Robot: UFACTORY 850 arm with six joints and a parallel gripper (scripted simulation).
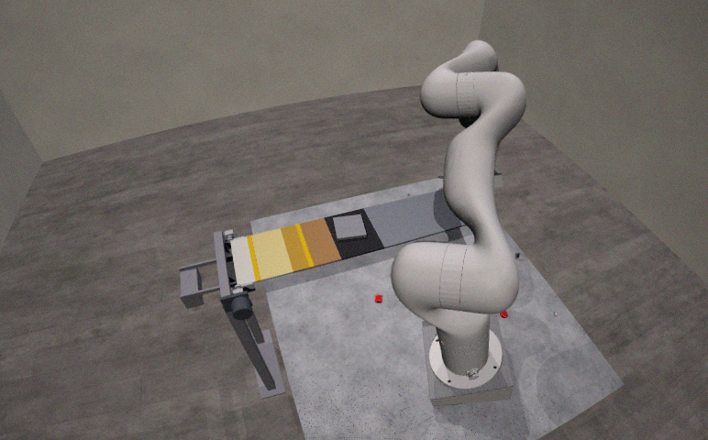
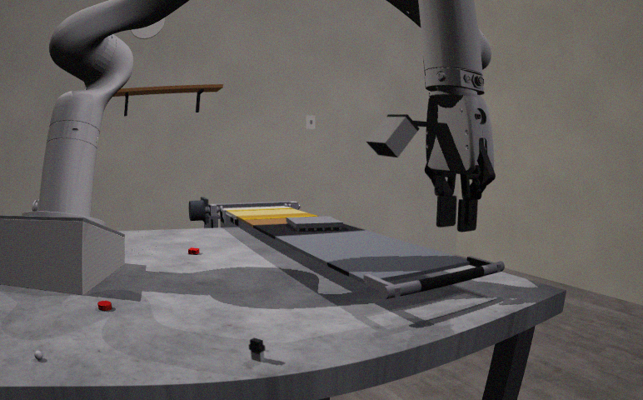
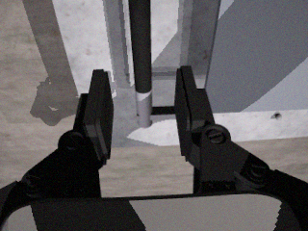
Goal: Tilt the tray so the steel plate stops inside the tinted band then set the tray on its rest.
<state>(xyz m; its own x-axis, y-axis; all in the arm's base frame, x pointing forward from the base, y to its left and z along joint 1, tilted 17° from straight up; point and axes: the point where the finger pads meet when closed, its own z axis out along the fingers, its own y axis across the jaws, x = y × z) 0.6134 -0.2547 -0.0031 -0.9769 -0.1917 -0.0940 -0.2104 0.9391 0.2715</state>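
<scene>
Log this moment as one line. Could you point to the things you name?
gripper [image 2: 457, 228] [image 3: 142, 87]: part-open, above lift bar [image 2: 451, 278] [image 3: 141, 53], nothing held | steel plate [image 1: 349, 225] [image 2: 315, 222]: on black strip | tinted band: plate not inside
</scene>
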